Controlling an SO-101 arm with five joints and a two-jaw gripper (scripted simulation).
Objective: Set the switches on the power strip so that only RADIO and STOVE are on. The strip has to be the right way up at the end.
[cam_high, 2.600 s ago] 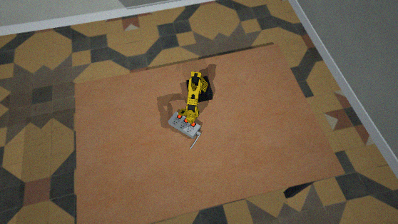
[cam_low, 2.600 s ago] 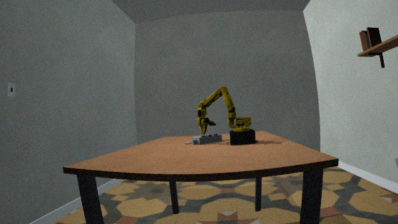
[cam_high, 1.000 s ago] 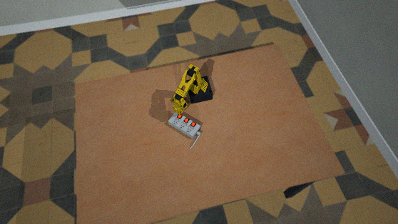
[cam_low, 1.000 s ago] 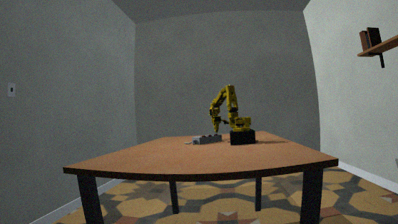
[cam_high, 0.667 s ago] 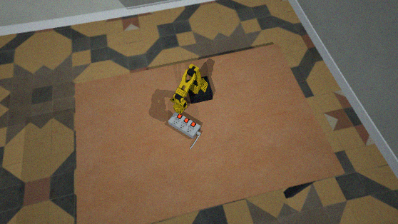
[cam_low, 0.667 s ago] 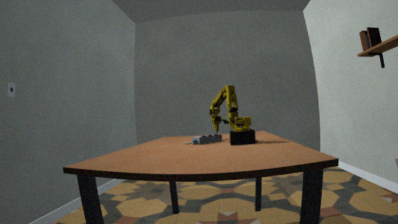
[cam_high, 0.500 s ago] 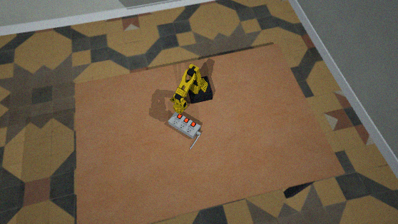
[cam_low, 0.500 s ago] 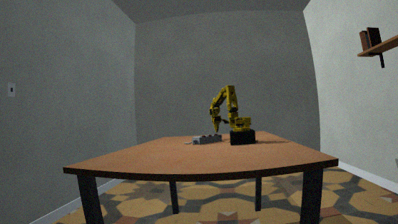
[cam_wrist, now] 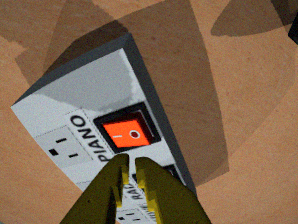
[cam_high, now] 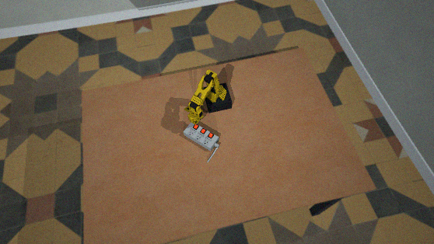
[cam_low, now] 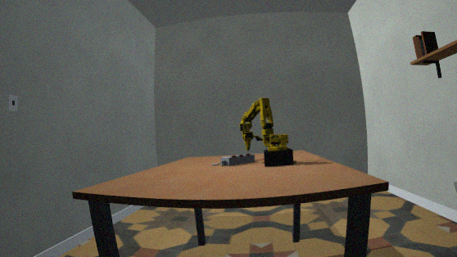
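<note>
Three switches glow red on the power strip (cam_high: 201, 136), which lies right way up on the worktop (cam_high: 272, 128) just in front of the arm's base (cam_high: 218, 102). The gripper (cam_wrist: 131, 164), jaws pressed together on nothing, hangs over the end switch labelled PIANO (cam_wrist: 127, 132), seemingly just short of touching it. Since only RADIO and STOVE should be on, this lit switch apparently must be turned off. Other labels are not legible here.
</note>
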